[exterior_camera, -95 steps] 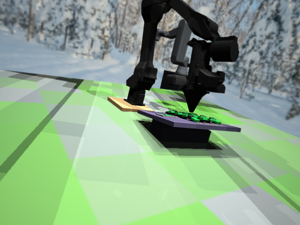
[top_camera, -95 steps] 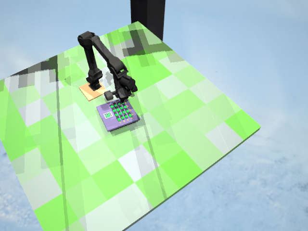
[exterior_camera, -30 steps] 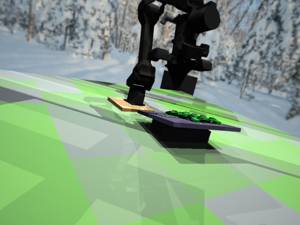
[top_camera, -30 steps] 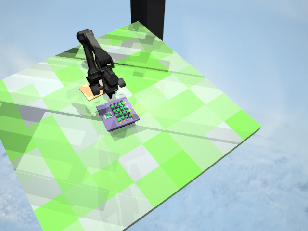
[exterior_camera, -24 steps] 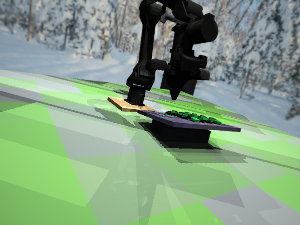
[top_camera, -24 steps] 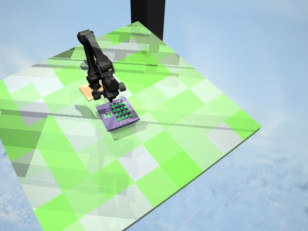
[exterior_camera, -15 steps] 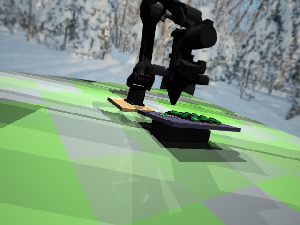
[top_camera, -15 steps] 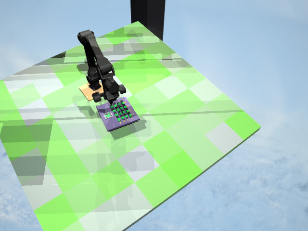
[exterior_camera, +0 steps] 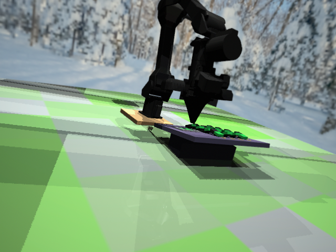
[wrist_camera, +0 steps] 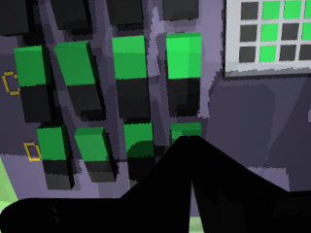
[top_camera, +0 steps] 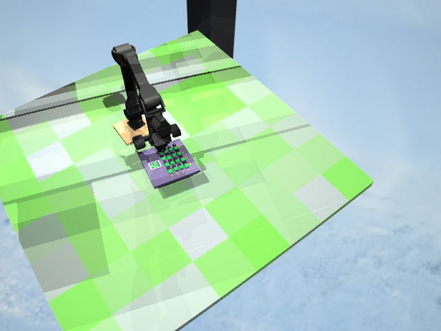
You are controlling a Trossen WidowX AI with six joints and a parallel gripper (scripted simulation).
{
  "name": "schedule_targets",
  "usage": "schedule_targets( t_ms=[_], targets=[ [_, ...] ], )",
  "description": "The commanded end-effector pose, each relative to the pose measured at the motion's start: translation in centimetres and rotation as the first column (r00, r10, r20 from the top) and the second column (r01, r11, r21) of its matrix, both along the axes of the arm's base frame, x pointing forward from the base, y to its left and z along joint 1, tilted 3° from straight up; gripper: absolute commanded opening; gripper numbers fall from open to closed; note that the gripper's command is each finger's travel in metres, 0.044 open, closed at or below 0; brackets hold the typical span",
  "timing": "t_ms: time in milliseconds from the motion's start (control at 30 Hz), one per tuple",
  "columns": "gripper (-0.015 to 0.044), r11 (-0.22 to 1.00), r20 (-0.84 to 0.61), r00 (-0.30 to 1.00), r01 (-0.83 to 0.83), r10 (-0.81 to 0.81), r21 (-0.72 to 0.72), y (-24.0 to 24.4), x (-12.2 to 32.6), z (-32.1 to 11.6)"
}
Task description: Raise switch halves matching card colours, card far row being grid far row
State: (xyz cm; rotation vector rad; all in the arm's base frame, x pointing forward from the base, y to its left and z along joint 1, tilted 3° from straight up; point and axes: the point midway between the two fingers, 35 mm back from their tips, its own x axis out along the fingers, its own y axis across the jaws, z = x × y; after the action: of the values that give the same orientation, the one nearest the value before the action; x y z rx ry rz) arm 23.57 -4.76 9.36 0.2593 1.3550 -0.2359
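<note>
The purple panel (top_camera: 156, 179) (exterior_camera: 230, 141) (wrist_camera: 243, 121) bears a grid of green and dark grey switches. The card (top_camera: 154, 165) (wrist_camera: 269, 33) lies on the panel beside the grid and is cut off in the wrist view; its lowest row there reads grey, green, grey, grey. My gripper (top_camera: 161, 151) (exterior_camera: 193, 123) (wrist_camera: 189, 145) is shut and empty, pointing down at the near row. Its tips cover the lower part of the near-row switch (wrist_camera: 182, 127) on the card's side. Whether they touch it I cannot tell. The other near-row switches show green far halves and grey near halves.
A black block (exterior_camera: 203, 154) stands under the panel. The arm's tan base plate (top_camera: 124, 135) (exterior_camera: 137, 119) is behind the panel. Yellow marks (wrist_camera: 32, 151) run beside the grid's other edge. A dark column (top_camera: 213, 25) stands behind the table.
</note>
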Motion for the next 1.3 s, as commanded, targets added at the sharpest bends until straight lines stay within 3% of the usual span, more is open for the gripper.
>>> schedule_targets(
  t_ms=[0,1267],
  targets=[
    [0.0000,1.000,0.000,1.000,-0.003,0.003,0.004,0.07,0.01,-0.09],
    [0.0000,1.000,0.000,1.000,-0.003,0.003,0.004,0.06,0.10,-0.47]
  ],
)
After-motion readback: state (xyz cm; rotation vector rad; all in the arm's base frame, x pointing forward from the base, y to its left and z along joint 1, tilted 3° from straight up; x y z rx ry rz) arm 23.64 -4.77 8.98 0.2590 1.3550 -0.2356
